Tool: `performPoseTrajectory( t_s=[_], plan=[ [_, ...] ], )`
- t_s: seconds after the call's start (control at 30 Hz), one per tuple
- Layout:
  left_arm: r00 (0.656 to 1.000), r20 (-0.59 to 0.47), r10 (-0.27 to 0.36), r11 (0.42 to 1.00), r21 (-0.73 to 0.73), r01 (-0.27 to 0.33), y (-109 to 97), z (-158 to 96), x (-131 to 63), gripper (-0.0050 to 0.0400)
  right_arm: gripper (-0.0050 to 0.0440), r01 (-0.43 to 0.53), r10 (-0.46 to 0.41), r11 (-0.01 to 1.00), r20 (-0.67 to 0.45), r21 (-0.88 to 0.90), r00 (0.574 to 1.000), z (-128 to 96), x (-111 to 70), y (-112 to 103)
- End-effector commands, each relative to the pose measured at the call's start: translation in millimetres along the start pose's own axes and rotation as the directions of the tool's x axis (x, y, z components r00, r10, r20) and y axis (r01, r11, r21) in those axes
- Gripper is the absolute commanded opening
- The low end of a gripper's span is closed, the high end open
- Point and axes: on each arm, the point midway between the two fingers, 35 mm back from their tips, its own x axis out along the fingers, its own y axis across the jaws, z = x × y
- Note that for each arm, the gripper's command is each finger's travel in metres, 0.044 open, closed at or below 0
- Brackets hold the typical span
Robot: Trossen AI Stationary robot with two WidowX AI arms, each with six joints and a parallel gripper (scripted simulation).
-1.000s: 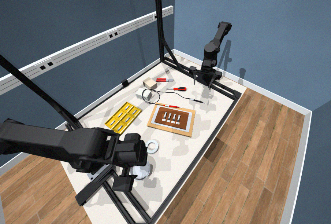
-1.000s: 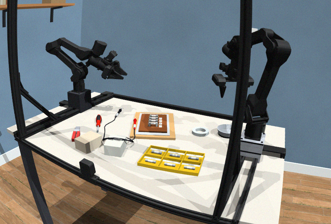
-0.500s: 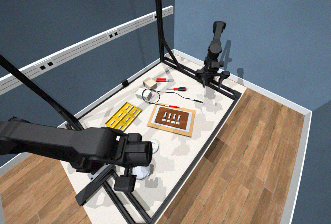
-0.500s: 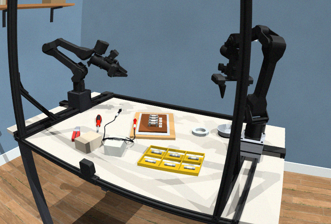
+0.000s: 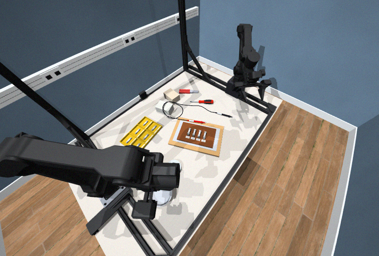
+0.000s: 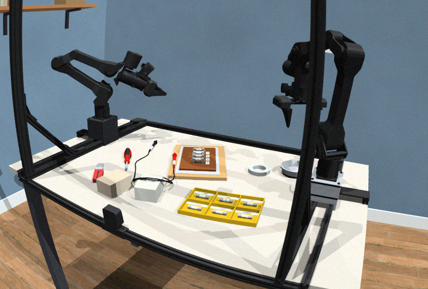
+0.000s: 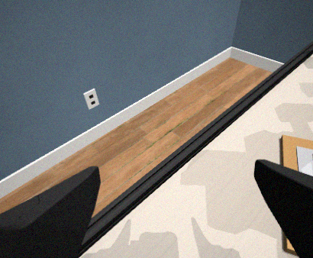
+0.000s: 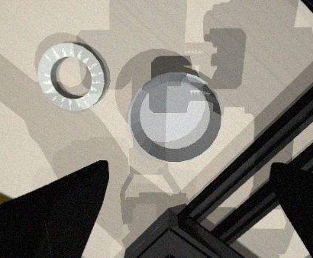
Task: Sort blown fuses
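Observation:
The fuse board (image 5: 172,138) (image 6: 221,176) (image 7: 289,153) carries several clip pairs, each with a fuse (image 5: 193,132) (image 6: 198,155); ratings are too small to read. The yellow tray (image 5: 132,129) (image 6: 217,218) holds one fuse in each compartment. The scrap dish (image 5: 162,197) (image 6: 289,169) (image 8: 175,154) looks empty. The red probe (image 5: 195,121) (image 6: 174,159) lies at the board's edge, the black probe (image 5: 224,114) (image 6: 152,145) beyond it; no green light shows. My left gripper (image 5: 254,100) (image 7: 175,170) is open and empty, high above the table. My right gripper (image 8: 188,169) is open and empty, above the dish area.
A pale ring (image 6: 259,173) (image 8: 46,74) lies between board and dish. A white block (image 6: 148,190), a beige block (image 6: 113,182), a screwdriver (image 5: 208,102) (image 6: 127,154) and a red-handled tool (image 5: 184,91) (image 6: 97,174) lie beyond the board. The probes' black cable loops over the white block.

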Motion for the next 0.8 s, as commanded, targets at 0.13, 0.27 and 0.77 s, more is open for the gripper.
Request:
performPoseTrajectory(
  t_s=[0.13, 0.27, 0.77],
  plan=[
    [0.999, -0.042, 0.033, 0.999, -0.015, -0.034, 28, 4, 5.3, 0.04, 0.04, -0.002, 0.002, 1.0, 0.011, 0.0, 1.0, 4, -4.6, 0],
    [0.994, -0.102, 0.032, 0.999, -0.014, -0.034, 35, -2, 7.7, 0.04, 0.04, -0.002, 0.002, 1.0, 0.011, 0.0, 1.0, 4, -4.6, 0],
    [0.928, -0.373, 0.026, 0.999, -0.016, -0.035, 34, -7, 4.1, 0.04, 0.04, -0.002, 0.002, 1.0, 0.011, 0.0, 1.0, 4, -4.6, 0]
  ],
)
